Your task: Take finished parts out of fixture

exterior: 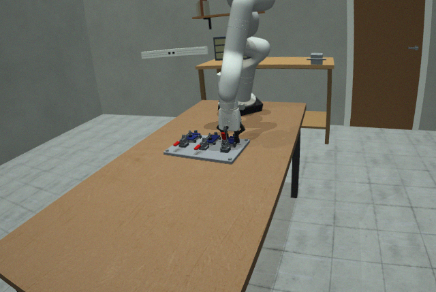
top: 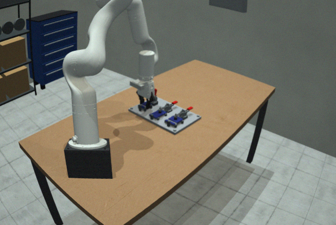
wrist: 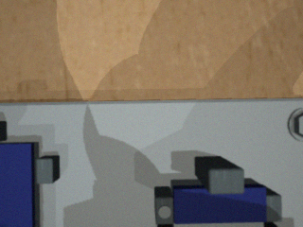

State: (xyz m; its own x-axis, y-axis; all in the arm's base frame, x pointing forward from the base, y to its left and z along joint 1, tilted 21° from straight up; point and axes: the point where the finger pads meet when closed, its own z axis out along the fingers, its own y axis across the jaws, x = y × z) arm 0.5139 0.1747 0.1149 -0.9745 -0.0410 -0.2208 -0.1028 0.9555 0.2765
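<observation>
The grey fixture plate (top: pixel 164 116) lies on the table with three blue parts in a row, each at a toggle clamp. My gripper (top: pixel 145 102) stands straight down over the station nearest the arm's base and is shut on the blue part (top: pixel 143 105) there. That station's red clamp handle (top: pixel 155 92) stands upright. The other two parts (top: pixel 158 113) (top: pixel 173 119) sit under clamps whose red handles (top: pixel 174 102) (top: pixel 190 107) lie down. The gripper also shows in the exterior view (exterior: pixel 230 137). The wrist view shows two blue parts (wrist: pixel 218 203) (wrist: pixel 16 184) on the plate but no fingers. I cannot tell which parts have a slot.
The arm's black base (top: pixel 88 158) stands on the table's near left corner. The plate's edge and a corner bolt (wrist: pixel 296 124) show in the wrist view. A side table (exterior: pixel 267 63) stands behind the work table.
</observation>
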